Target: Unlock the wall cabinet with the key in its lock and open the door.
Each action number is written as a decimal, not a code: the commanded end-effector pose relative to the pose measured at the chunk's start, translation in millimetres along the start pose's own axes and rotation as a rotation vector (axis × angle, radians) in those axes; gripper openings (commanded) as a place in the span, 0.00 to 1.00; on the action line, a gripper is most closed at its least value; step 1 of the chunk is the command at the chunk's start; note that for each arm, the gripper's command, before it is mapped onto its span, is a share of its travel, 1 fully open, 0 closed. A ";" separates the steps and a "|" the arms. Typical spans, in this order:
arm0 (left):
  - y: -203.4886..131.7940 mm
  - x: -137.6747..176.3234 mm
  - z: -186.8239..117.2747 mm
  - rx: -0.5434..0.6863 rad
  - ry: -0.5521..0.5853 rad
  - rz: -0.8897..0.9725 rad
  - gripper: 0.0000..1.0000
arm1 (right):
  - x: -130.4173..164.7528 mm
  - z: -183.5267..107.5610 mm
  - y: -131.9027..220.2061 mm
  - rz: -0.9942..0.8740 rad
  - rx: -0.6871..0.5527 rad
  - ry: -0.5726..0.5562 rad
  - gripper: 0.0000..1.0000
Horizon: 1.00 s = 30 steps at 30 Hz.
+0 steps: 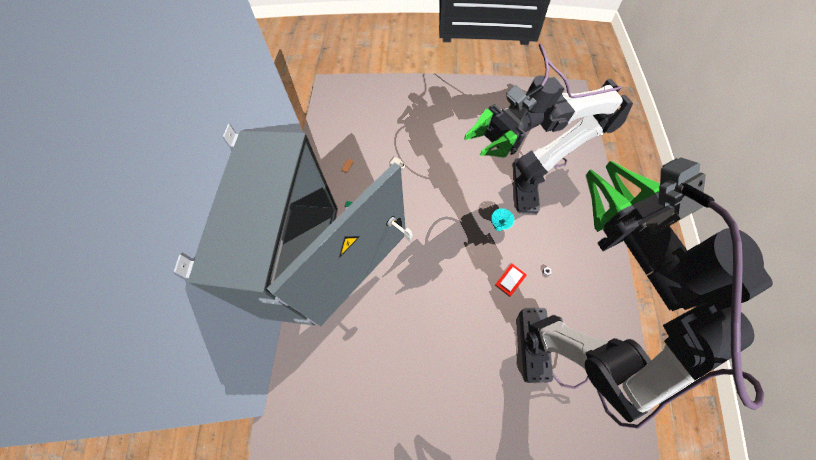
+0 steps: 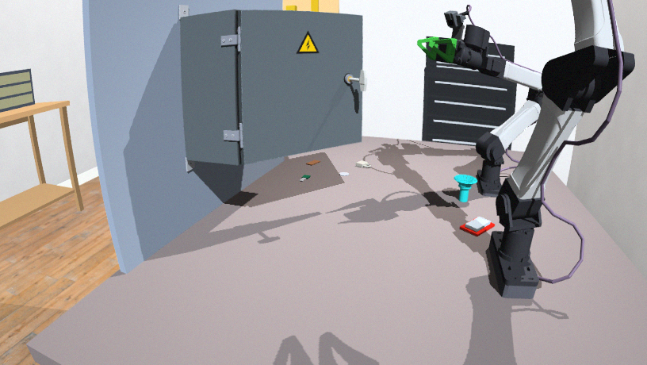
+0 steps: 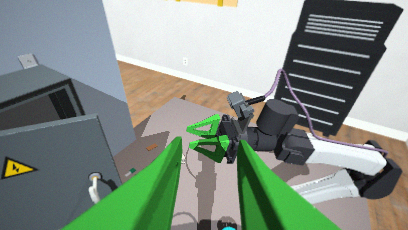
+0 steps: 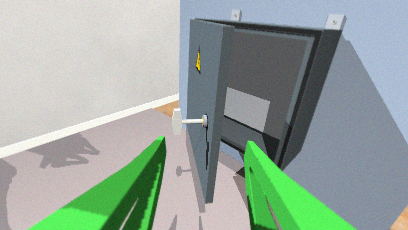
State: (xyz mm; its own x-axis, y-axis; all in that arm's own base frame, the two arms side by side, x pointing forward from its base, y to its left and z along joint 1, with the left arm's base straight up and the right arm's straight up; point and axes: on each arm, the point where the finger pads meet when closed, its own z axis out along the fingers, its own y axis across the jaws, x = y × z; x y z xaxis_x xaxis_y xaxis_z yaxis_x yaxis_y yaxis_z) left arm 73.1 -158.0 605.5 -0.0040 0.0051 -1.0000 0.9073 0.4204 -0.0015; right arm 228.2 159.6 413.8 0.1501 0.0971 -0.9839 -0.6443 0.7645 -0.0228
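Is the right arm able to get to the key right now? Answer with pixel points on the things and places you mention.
Probably yes: the right gripper (image 1: pixel 492 140) (image 2: pixel 421 44) (image 3: pixel 187 136) (image 4: pixel 205 146) is open, facing the door (image 1: pixel 337 251) (image 2: pixel 289 90) (image 3: pixel 50 170) (image 4: pixel 205 90), and nothing seems to block the key (image 1: pixel 400 228) (image 2: pixel 362 80) (image 3: pixel 94 192) (image 4: pixel 177 121).

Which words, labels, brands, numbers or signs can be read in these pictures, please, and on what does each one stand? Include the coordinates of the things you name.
No words, brands or numbers can be read.
One sign, without text: a black lightning bolt on a yellow triangle (image 1: pixel 348 245) (image 2: pixel 308 44) (image 3: pixel 18 169) (image 4: pixel 198 60), on the door (image 1: pixel 320 268) (image 2: pixel 289 99) (image 3: pixel 55 200) (image 4: pixel 201 92).
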 end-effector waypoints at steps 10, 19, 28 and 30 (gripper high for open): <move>-2.8 4.7 -6.0 0.021 0.030 0.019 0.37 | 71.0 56.6 -5.1 -0.009 -0.232 0.007 0.51; 15.6 38.1 0.9 -0.087 0.029 0.031 0.37 | 119.9 97.5 -17.1 -0.008 -0.338 0.052 0.51; 29.5 84.0 4.9 -0.160 0.089 0.026 0.37 | 155.9 117.9 -24.6 0.013 -0.384 0.101 0.51; 32.8 95.7 5.6 -0.177 0.104 0.024 0.37 | 162.1 121.5 -26.1 0.017 -0.390 0.110 0.51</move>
State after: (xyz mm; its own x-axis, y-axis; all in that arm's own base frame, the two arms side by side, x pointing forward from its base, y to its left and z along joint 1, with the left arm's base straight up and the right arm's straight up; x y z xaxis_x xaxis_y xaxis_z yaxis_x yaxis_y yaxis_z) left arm 96.1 -149.0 505.9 -0.0634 0.1575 -0.9855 0.8405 0.5409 0.0324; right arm 354.6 228.6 260.7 -0.0174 -0.0031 -0.9998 -0.8673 0.4977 0.0135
